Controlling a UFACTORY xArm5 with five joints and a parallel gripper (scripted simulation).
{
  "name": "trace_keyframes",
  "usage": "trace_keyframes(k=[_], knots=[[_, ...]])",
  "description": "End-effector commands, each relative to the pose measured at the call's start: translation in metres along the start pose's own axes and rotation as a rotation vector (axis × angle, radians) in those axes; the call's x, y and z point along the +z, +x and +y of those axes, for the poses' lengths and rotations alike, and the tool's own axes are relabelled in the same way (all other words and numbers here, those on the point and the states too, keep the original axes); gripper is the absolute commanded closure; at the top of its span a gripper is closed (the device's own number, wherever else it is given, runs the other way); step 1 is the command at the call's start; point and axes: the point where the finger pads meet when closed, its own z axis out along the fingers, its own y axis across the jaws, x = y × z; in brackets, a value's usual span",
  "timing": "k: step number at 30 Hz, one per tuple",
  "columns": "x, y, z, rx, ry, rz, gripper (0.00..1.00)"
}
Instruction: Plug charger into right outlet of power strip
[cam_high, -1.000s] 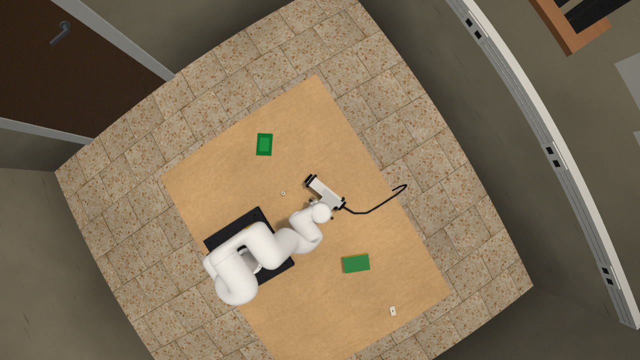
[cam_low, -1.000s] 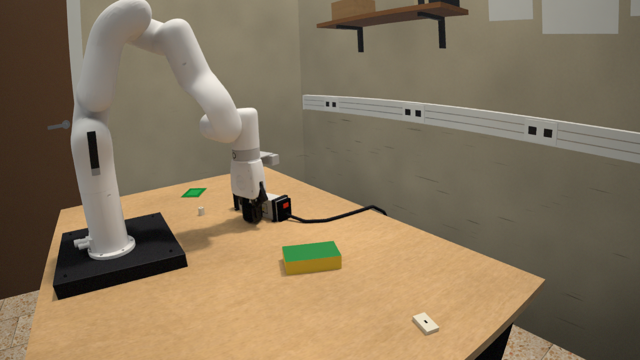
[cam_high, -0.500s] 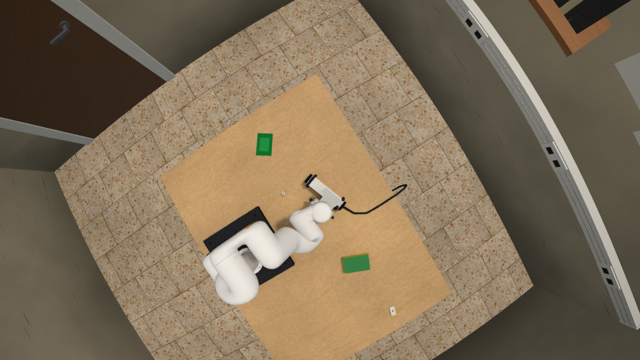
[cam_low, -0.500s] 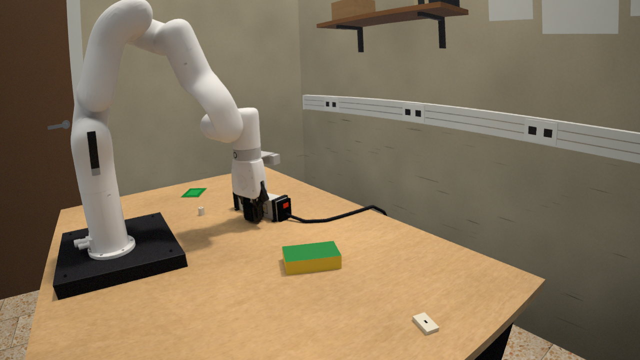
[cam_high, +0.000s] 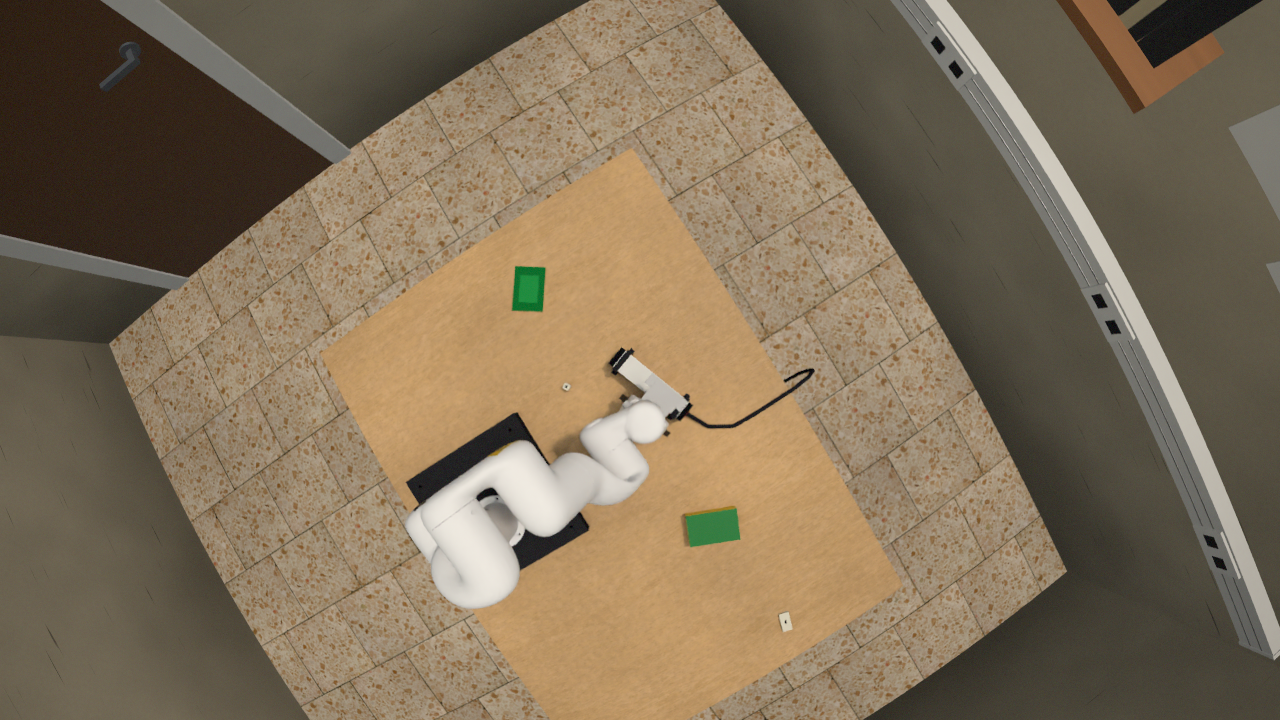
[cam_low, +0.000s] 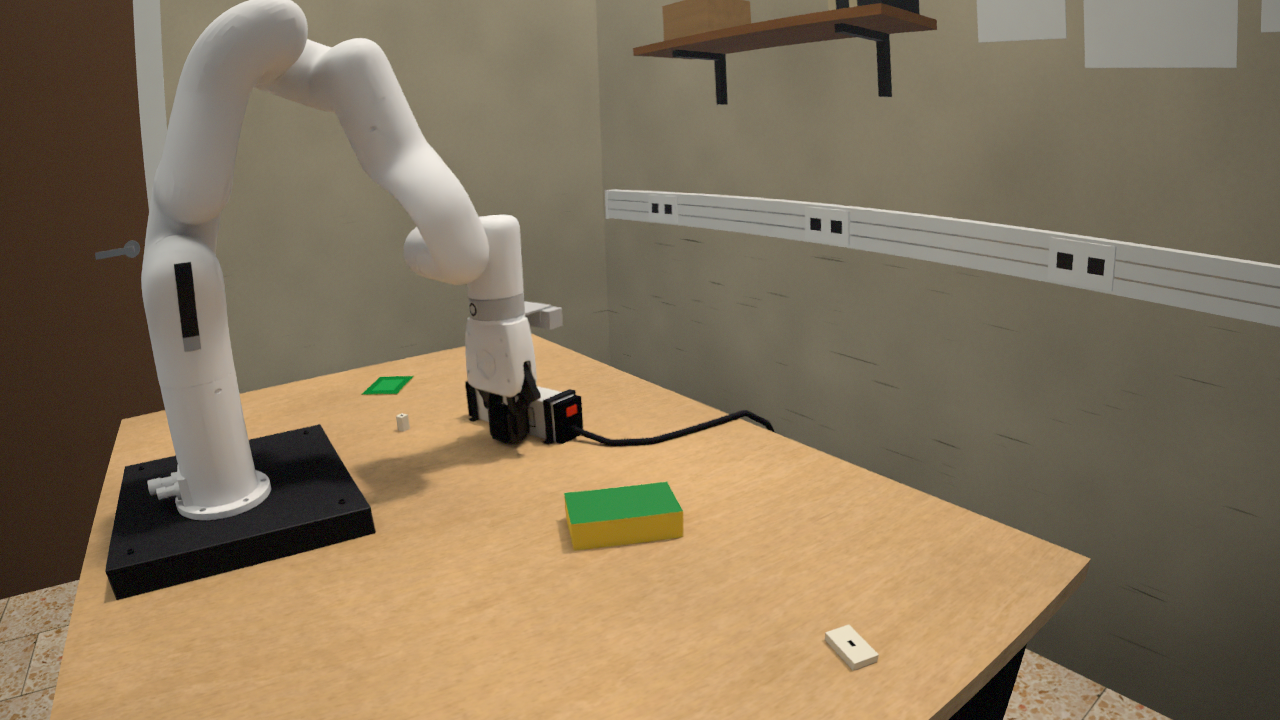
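The white power strip [cam_high: 646, 380] [cam_low: 542, 414] lies on the wooden table [cam_high: 626, 232] [cam_low: 447, 617], with a black clamp at each end and a red switch facing the exterior camera. My gripper [cam_low: 508, 426] points straight down at the strip's near side, at the end towards the switch and cable. It is shut on the dark charger [cam_low: 507, 412], which sits low against the strip's face. The fingers hide the prongs and the slots, so I cannot tell how deep the charger sits. In the top view the wrist [cam_high: 642, 420] covers the gripper.
A black cable [cam_high: 751, 410] [cam_low: 662, 437] runs from the strip off the table's edge. A green-topped yellow block [cam_high: 712, 526] [cam_low: 623, 514], a flat green pad [cam_high: 528, 288] [cam_low: 387, 385], a small white cube [cam_high: 565, 385] [cam_low: 402, 421] and a small white slotted plate [cam_high: 785, 621] [cam_low: 851, 646] lie around.
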Motion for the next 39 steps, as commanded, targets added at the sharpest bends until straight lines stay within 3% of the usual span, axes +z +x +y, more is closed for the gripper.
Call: trace_keyframes(k=[1,39], knots=[[-0.0011,0.0027,0.0003,0.000,-0.001,0.003,1.00],[-0.0011,0.0118,0.0003,0.000,-0.001,0.003,1.00]])
